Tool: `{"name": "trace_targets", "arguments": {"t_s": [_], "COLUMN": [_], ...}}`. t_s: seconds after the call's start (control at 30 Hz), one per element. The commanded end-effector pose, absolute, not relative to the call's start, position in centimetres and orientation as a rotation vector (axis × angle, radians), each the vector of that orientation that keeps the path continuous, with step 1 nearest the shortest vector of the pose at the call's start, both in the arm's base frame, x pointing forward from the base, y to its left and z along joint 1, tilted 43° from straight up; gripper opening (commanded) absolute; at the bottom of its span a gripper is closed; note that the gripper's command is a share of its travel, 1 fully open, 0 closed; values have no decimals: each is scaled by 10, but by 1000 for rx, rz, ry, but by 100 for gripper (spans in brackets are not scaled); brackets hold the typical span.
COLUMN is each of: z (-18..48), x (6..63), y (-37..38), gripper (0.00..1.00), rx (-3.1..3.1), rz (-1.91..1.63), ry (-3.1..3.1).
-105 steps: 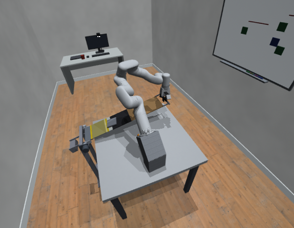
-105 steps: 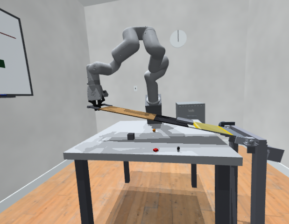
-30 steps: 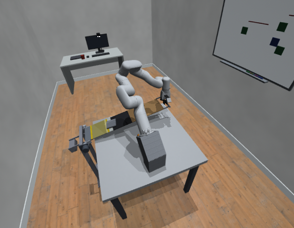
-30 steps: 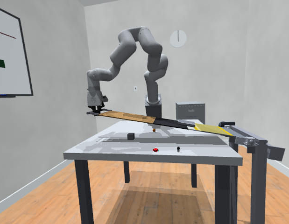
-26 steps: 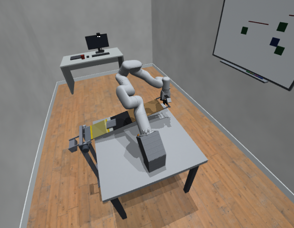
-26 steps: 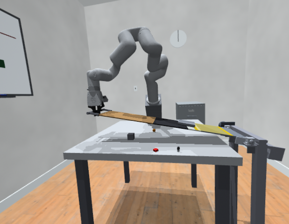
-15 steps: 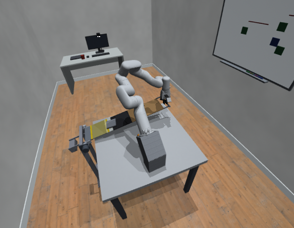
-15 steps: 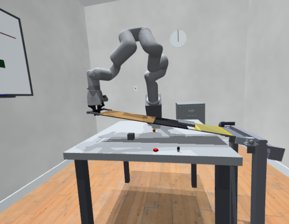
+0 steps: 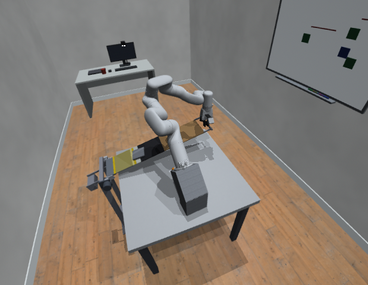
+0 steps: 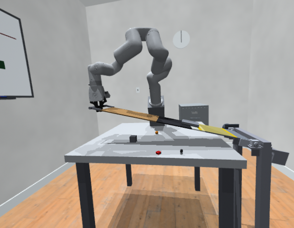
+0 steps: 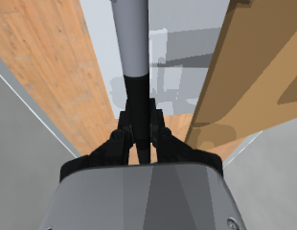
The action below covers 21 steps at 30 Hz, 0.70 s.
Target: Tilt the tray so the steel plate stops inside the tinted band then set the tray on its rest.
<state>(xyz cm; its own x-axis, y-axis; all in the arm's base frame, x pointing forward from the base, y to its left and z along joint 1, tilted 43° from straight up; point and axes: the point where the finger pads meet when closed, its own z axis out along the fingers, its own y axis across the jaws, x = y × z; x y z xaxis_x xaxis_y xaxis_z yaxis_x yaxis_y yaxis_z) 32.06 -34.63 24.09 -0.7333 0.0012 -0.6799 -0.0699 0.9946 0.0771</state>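
steel plate [image 10: 190,122] low on tilted tray [image 10: 132,113], well apart from claw [image 10: 99,106] clamping tray handle [image 11: 137,91]

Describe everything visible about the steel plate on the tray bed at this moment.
The steel plate is a flat grey rectangle, metallic-looking, lying flat on the sloped tray. It sits on the dark stretch of the bed, its lower end at the upper solid line of the tinted band, not yet inside. Only the bed touches it; the gripper clamps the raised handle far uphill.
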Motion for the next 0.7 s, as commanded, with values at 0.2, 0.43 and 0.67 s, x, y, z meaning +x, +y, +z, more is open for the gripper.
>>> {"name": "trace_targets", "arguments": {"t_s": [0.2,0.43,0.67], "z": [208,208,207], "x": [350,350,351], "y": [-355,-355,-355], "gripper": [0,0,0], "rx": [-27,-27,-27], "rz": [89,89,89], "ry": [2391,2391,2391]}}
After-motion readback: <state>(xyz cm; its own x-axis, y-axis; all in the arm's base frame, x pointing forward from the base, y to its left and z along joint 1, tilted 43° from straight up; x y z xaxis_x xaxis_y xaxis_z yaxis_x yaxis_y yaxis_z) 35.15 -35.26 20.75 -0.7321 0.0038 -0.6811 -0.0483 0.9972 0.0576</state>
